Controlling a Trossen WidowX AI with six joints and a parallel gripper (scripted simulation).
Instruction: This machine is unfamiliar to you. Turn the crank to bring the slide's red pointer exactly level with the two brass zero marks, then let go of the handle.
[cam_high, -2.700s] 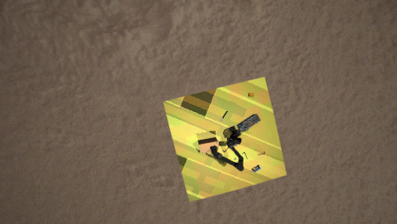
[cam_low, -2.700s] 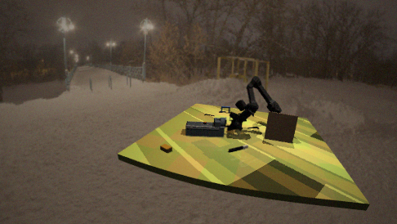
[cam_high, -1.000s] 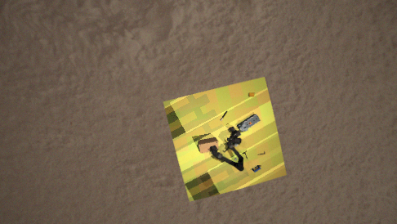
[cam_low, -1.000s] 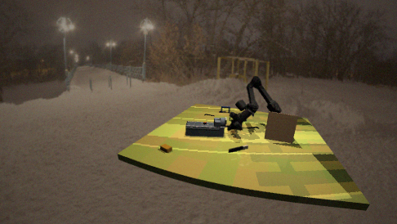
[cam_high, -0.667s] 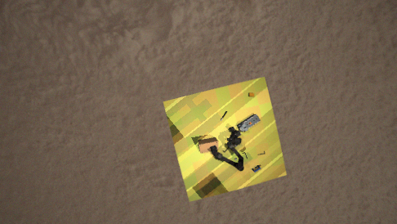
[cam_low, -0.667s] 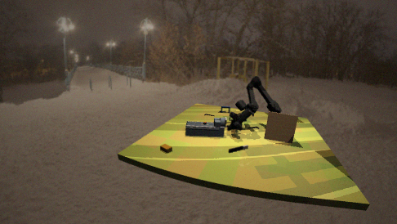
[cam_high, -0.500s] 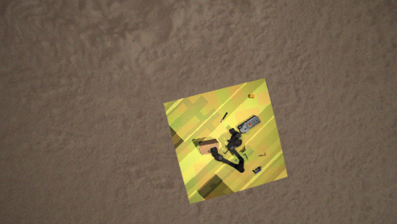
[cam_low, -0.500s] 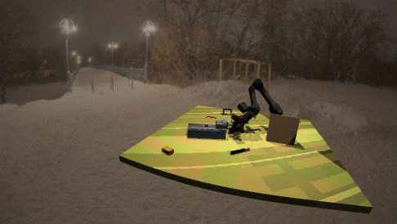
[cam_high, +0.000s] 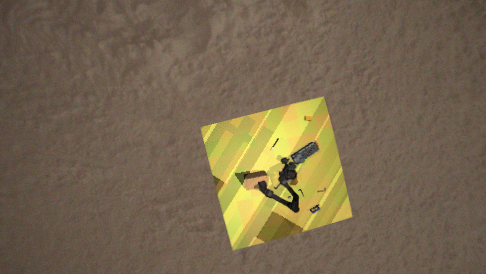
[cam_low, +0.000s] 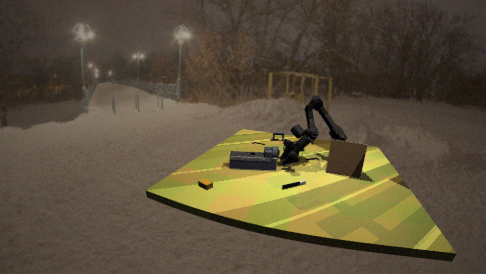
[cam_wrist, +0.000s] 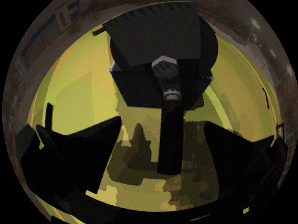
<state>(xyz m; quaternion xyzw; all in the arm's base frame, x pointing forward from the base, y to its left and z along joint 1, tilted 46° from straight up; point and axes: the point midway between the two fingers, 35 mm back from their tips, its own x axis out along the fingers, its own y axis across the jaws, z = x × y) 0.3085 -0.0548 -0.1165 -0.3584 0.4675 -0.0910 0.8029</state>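
The machine is a dark grey oblong block (cam_high: 305, 152) (cam_low: 252, 161) (cam_wrist: 155, 37) with a round drum at the end facing the arm. In the wrist view a crank arm (cam_wrist: 166, 75) with a pale hex-shaped end sits on that end, and a straight black handle (cam_wrist: 171, 142) sticks out from it towards the camera. My gripper (cam_high: 288, 163) (cam_low: 283, 153) (cam_wrist: 165, 123) is open, one finger on each side of the handle, with a visible gap on both sides. The red pointer and the brass zero marks cannot be made out in any view.
A brown upright block (cam_high: 256, 180) (cam_low: 344, 158) stands by the arm's base. An orange block (cam_high: 308, 118) (cam_low: 205, 184) and a black pen-like stick (cam_low: 294, 185) lie beyond the machine's sides. A small dark blue frame (cam_high: 317, 206) (cam_low: 278, 136) stands on the other side.
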